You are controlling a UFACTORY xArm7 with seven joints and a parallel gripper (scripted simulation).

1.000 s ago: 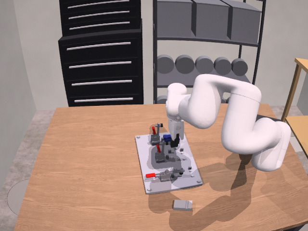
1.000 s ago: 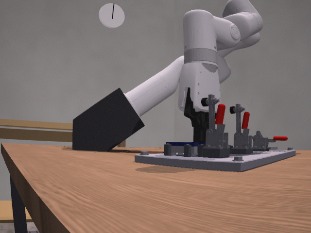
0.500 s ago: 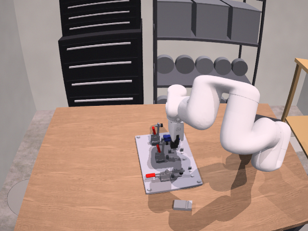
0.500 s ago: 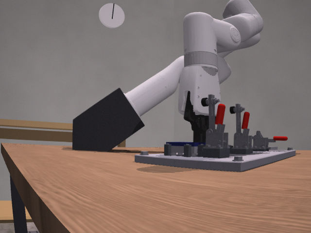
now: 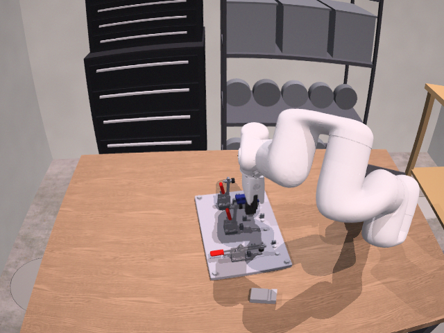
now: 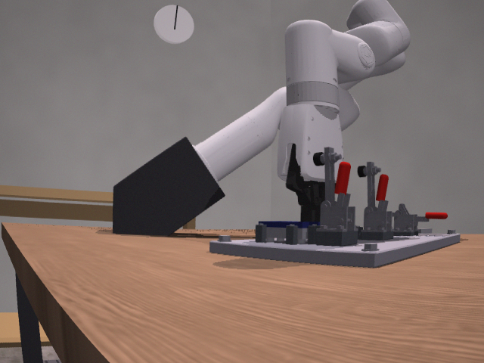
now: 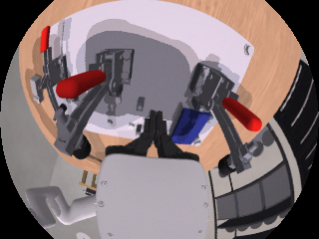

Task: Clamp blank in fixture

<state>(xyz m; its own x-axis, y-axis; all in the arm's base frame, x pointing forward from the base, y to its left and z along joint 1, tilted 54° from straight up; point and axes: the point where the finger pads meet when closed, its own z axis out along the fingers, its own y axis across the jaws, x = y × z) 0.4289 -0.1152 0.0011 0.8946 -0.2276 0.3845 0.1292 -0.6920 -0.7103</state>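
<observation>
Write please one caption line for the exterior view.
Closed fingers lowered onto the blue blank in its nest, beside two upright red clamp handles.
</observation>
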